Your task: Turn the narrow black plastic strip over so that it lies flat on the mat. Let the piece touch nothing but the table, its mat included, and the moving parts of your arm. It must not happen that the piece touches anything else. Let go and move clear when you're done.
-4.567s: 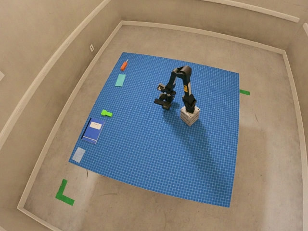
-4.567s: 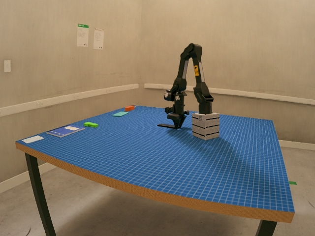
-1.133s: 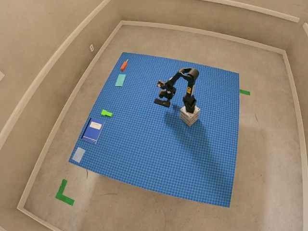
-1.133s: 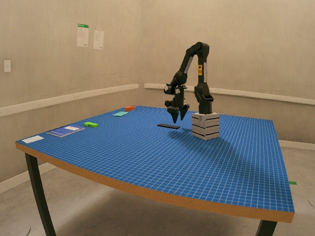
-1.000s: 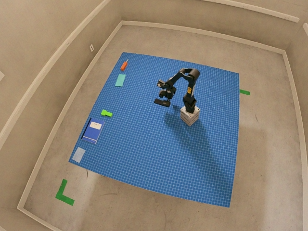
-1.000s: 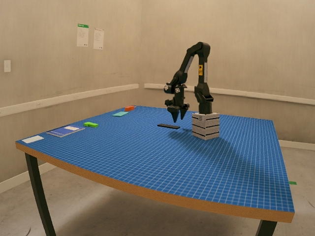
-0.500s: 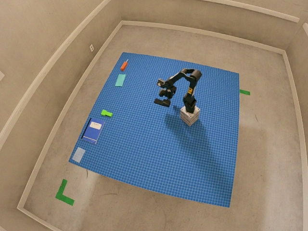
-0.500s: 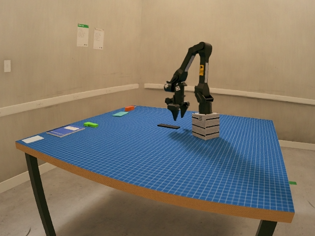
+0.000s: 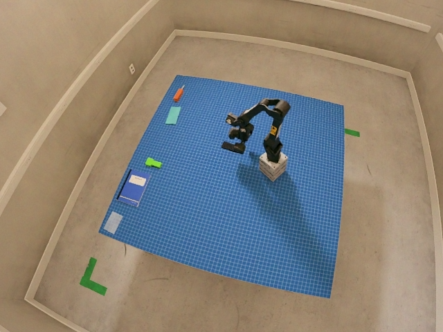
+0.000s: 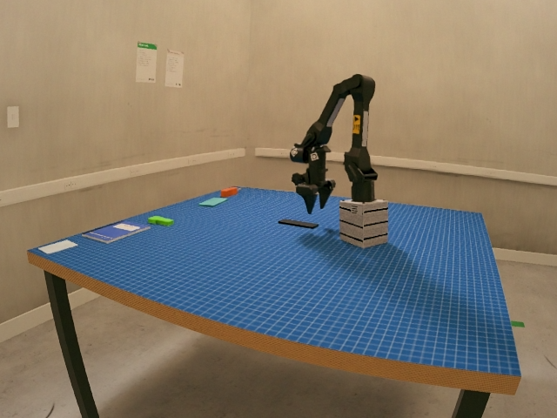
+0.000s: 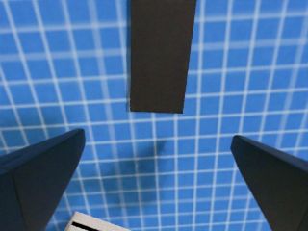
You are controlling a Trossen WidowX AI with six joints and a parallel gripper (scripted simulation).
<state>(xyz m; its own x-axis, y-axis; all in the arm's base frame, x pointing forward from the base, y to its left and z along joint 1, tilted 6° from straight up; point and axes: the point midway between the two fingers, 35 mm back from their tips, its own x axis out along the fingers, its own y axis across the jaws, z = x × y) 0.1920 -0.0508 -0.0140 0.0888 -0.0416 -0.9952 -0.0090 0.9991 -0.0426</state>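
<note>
The narrow black plastic strip (image 10: 298, 223) lies flat on the blue grid mat, just left of the arm's base. It also shows in the top view (image 9: 231, 146) and in the wrist view (image 11: 160, 53), where its near end lies beyond the fingertips. My gripper (image 10: 316, 207) hangs above the mat near the strip's right end, pointing down, open and empty. In the wrist view the two dark fingers stand wide apart at the lower corners (image 11: 156, 178), with only mat between them.
The arm's white striped base block (image 10: 363, 222) stands right of the strip. Along the mat's left side lie an orange block (image 9: 178, 94), a teal card (image 9: 173, 115), a green block (image 9: 153, 163), a blue book (image 9: 134, 187) and a pale card (image 9: 113, 221).
</note>
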